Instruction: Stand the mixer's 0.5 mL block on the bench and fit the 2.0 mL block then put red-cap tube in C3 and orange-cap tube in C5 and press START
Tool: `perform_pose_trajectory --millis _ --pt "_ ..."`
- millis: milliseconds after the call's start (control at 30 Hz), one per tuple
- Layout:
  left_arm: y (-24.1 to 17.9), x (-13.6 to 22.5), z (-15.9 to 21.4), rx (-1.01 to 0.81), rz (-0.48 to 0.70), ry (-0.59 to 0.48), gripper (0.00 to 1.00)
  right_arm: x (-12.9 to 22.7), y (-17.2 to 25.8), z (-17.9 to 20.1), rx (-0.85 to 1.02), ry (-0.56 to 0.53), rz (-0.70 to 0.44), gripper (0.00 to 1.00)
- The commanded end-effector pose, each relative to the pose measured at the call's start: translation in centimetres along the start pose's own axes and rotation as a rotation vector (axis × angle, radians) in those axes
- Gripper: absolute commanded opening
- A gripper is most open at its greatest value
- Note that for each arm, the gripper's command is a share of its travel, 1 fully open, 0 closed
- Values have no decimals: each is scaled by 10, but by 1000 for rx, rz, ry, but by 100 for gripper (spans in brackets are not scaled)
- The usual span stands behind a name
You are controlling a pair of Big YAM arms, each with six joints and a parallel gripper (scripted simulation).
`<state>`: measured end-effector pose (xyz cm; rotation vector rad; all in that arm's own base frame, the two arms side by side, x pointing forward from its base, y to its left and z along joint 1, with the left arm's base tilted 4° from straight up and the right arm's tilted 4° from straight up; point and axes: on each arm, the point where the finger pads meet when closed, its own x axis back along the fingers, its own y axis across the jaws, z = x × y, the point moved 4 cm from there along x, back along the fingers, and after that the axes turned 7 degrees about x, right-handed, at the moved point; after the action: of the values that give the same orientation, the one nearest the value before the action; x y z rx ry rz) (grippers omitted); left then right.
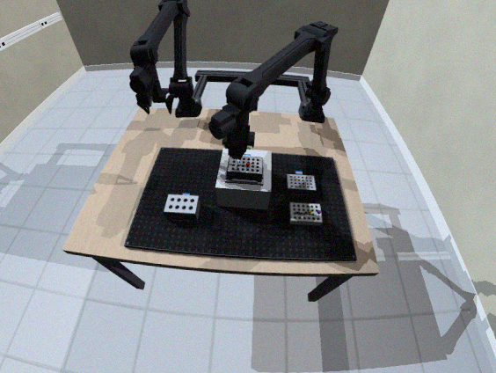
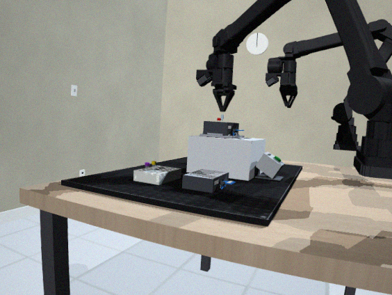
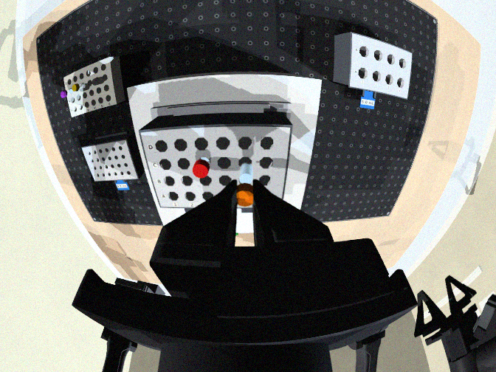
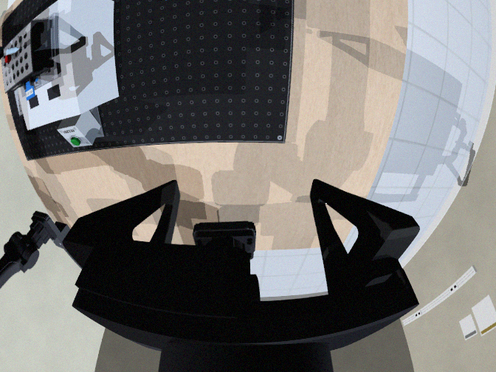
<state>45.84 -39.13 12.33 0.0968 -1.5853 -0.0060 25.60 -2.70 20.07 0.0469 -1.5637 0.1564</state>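
My left gripper (image 3: 244,187) (image 2: 222,110) is shut on the orange-capped tube (image 3: 245,198) and holds it above the mixer's block (image 3: 156,134) (image 2: 215,129). The tube's lower end shows near bore C5; whether it is inside the bore is unclear. The red-capped tube (image 3: 200,168) (image 2: 219,119) (image 1: 248,164) stands in bore C3. The block lies on the white mixer (image 2: 222,156) (image 1: 244,198). The START button (image 2: 277,158) (image 4: 75,140) is green. The small-bored block (image 1: 301,175) (image 2: 199,184) stands on the bench. My right gripper (image 4: 244,187) (image 1: 158,112) is open and empty, well away from the mixer.
The tube rack (image 1: 305,222) (image 2: 144,177) holds tubes with yellow (image 3: 75,87) and purple (image 3: 63,94) caps, near the small-bored block. The 5.0 mL block (image 1: 182,203) (image 3: 380,85) stands on the mixer's other side. All stand on the black mat (image 1: 237,246).
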Motion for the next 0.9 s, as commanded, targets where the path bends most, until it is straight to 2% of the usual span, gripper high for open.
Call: perform_pose_trajectory --millis 0,867 --pt "-10 -10 -4 -7 1 -4 9 6 -1 -5 -7 -22 4 100" --pt "-7 -14 -2 -6 -7 5 9 29 -5 -21 -10 -80 16 100"
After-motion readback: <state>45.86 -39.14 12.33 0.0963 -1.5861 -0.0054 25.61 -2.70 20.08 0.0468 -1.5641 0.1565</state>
